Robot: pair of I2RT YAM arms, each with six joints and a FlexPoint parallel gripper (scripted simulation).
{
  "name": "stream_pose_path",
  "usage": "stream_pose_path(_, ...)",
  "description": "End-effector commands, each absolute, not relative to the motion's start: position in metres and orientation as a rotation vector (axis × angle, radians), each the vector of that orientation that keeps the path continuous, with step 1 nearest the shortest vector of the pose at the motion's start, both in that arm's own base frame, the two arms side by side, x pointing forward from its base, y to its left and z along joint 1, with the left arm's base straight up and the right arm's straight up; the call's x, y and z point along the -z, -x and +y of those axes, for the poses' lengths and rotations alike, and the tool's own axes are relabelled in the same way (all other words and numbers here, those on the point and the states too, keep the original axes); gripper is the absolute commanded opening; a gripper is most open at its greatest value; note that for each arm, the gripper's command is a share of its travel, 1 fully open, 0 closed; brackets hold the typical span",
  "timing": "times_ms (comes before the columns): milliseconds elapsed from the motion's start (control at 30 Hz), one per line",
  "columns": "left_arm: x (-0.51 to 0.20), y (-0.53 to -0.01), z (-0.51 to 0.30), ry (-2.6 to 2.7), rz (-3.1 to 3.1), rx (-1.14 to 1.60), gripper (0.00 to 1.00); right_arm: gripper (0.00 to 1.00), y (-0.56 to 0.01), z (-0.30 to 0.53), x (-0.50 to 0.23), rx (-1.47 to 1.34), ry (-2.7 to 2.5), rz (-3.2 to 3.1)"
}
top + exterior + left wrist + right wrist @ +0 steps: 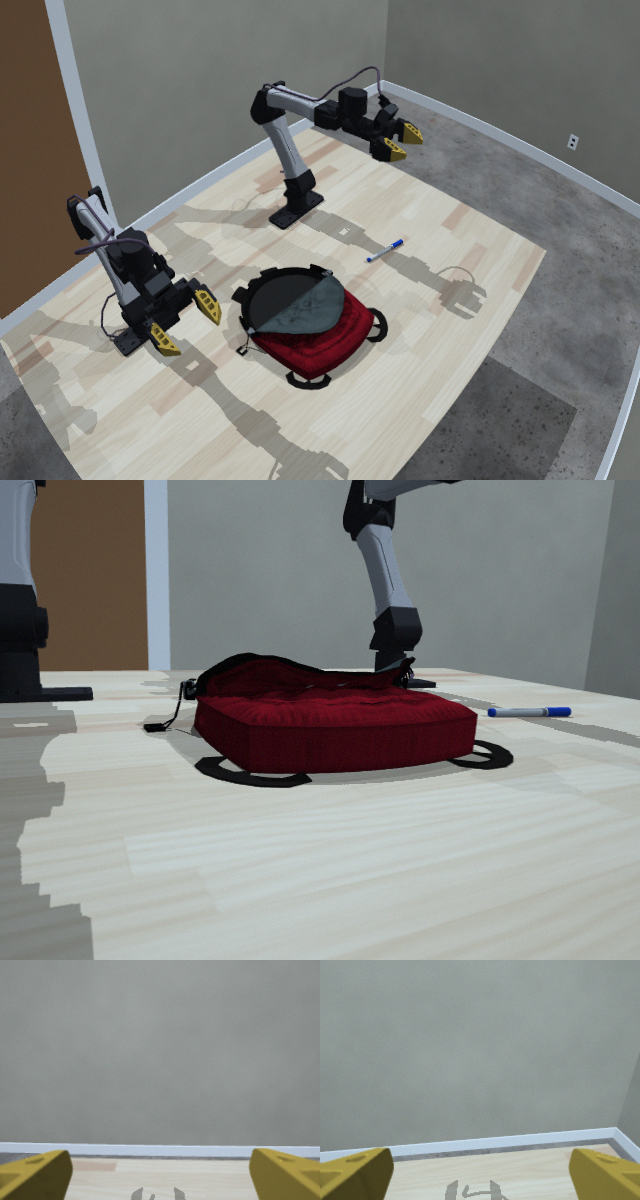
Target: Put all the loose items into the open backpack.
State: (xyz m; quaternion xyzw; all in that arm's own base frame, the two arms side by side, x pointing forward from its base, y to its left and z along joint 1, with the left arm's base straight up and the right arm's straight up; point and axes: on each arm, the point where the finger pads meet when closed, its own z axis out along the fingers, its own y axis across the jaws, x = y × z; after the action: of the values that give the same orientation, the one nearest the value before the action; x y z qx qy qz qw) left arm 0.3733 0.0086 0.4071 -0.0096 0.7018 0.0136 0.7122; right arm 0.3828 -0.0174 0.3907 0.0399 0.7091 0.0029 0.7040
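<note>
The red backpack (315, 356) (361, 746) lies on the table. Its grey-lined flap (310, 309) is folded back over its red part, beside the dark opening (276, 301). No item is discernible in the visible part of the opening; the rest is hidden under the flap. A white marker with blue ends (382, 251) (524, 712) lies on the table beside the backpack. My left gripper (413, 149) (160, 1158) is open and empty, high above the table's back area. My right gripper (199, 339) (481, 1157) is open and empty, raised to the picture-left of the backpack in the top view.
Black strap loops (309, 381) (488, 756) stick out from the backpack's base. A zip pull on a cord (241, 350) (155, 728) hangs at its side. The wooden table (361, 439) ends at a grey floor; walls stand behind both arms.
</note>
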Motion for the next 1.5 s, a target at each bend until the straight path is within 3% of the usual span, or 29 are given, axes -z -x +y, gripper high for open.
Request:
stream_pose_path(0,-0.395,-0.368,0.007,0.075,1.568,-0.047,0.4,0.9,-0.385,-0.017,-0.404,-0.013,-0.071,1.55)
stream_pose_path(367,-0.284,-0.354,-0.001,0.481,1.737,-0.264,0.4,0.9,-0.386,-0.019,-0.401,-0.01,-0.071,1.562)
stream_pose_path(800,-0.206,-0.341,-0.01,0.87,1.792,-0.431,0.4,0.9,-0.384,-0.019,-0.396,-0.012,-0.078,1.563)
stream_pose_path(1167,-0.073,-0.318,-0.015,1.281,1.849,-0.654,0.4,0.9,-0.384,-0.02,-0.396,-0.012,-0.078,1.563)
stream_pose_path(1467,-0.067,-0.314,-0.015,1.452,1.842,-0.724,0.4,0.9,-0.384,-0.02,-0.397,-0.012,-0.077,1.56)
